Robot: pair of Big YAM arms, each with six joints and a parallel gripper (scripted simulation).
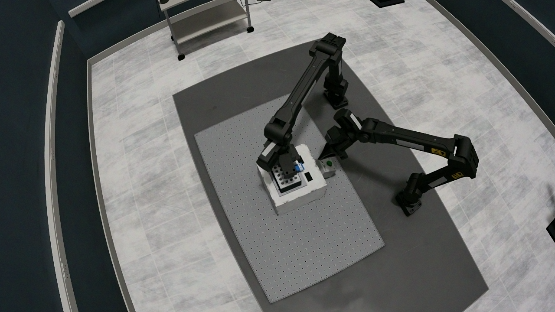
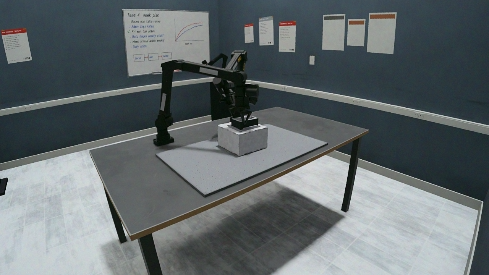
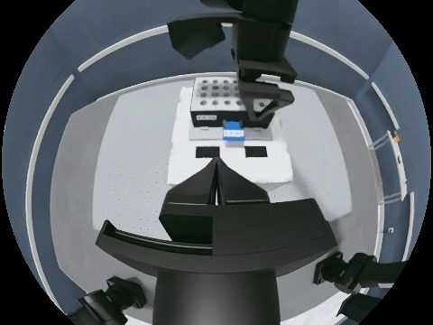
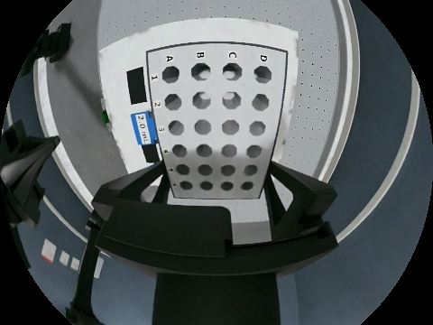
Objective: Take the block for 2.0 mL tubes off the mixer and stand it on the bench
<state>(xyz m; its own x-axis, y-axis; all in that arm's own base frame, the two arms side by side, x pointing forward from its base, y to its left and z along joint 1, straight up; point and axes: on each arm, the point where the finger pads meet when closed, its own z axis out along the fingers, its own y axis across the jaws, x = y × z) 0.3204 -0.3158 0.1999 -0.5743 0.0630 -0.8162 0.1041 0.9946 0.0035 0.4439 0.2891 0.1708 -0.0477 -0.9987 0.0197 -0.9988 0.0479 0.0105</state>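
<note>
Right gripper (image 1: 288, 173) (image 2: 245, 122) (image 3: 257, 116) (image 4: 217, 169): closed on the block, one finger against the front face beside the lever, the other against the back, both toward the row 5 and 6 end.
Left gripper (image 1: 319, 158) (image 3: 216, 159) (image 4: 58, 139): fingers together, nothing between them, tips just off the mixer's front edge and near the control box.
2.0 mL tube block (image 1: 288, 179) (image 2: 251, 122) (image 3: 216, 92) (image 4: 216, 115): there it sits, up on the mixer's plate, looking level, not on the bench; round holes across the top, columns A to D, rows 1 to 6.
Blue lever (image 1: 299, 167) (image 3: 234, 131) (image 4: 143, 128): at the middle of the block's front edge, label reading 2.0 mL, neither gripper's tips on it.
Mixer plate (image 1: 292, 189) (image 3: 263, 134): grey, its rim showing below the block's front edge; the back lip can't be made out.
Mixer (image 1: 298, 199) (image 2: 242, 138) (image 3: 185, 171) (image 4: 292, 59): white and boxy, standing upright on the perforated board, two dark rectangles along its top by the front edge.
Control box (image 1: 327, 167): against the mixer's front side, green button (image 1: 329, 163) (image 4: 105, 116) on top, close to the board's long edge on the left arm's side.
Perforated board (image 1: 310, 252) (image 2: 205, 174) (image 3: 131, 181) (image 4: 316, 68): lying flat on the bench (image 1: 388, 271) (image 2: 136, 191), corners inside the bench's edges.
</note>
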